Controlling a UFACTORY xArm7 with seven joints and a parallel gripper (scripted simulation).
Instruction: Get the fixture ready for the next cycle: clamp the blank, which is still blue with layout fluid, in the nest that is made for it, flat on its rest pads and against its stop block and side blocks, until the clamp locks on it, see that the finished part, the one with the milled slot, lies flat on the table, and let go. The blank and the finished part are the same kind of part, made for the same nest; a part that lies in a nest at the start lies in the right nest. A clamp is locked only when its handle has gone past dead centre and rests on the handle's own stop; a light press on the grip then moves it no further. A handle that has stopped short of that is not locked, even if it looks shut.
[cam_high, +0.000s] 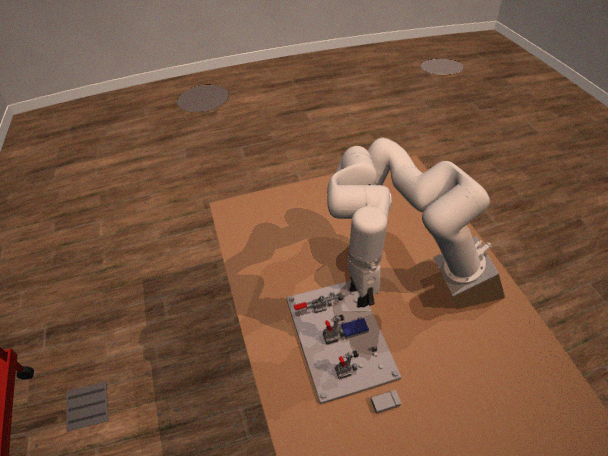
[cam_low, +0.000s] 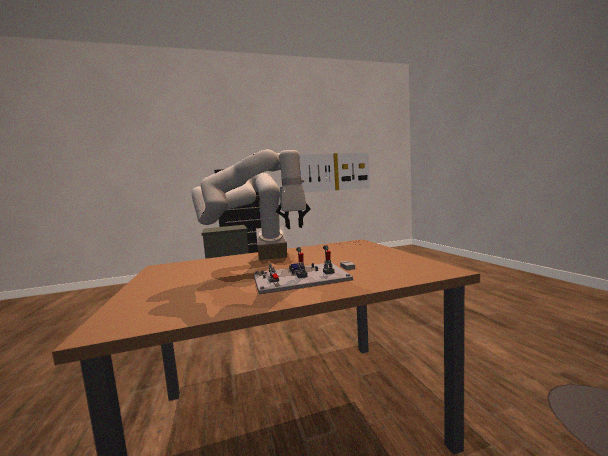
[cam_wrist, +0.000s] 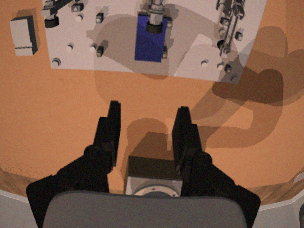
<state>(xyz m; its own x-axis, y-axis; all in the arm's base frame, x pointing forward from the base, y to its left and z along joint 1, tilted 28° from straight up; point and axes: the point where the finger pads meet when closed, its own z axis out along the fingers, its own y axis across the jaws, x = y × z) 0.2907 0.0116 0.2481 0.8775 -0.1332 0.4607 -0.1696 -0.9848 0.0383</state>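
The blue blank (cam_high: 355, 327) (cam_wrist: 149, 47) lies in the middle nest on the fixture plate (cam_high: 327, 385) (cam_low: 310, 284) (cam_wrist: 75, 62); whether it touches all pads and blocks cannot be told. The middle clamp (cam_high: 331, 334) (cam_low: 301, 265) stands with its arm raised, its black tip over the blank in the wrist view, so it is not locked. The finished part (cam_high: 385, 401) (cam_low: 347, 265) (cam_wrist: 23, 37), grey with a slot line, lies flat on the table beside the plate. My gripper (cam_high: 366, 303) (cam_low: 294, 226) (cam_wrist: 148, 117) is partly open and empty, high above the plate's robot-side edge.
A second clamp (cam_high: 345, 369) (cam_low: 328, 265) near the finished part also has its arm raised, over an empty nest. The third clamp (cam_high: 320, 304) (cam_low: 273, 275) (cam_wrist: 230, 27), at the other end, has its red handle and arm low. The robot base (cam_high: 475, 285) (cam_low: 272, 248) stands behind.
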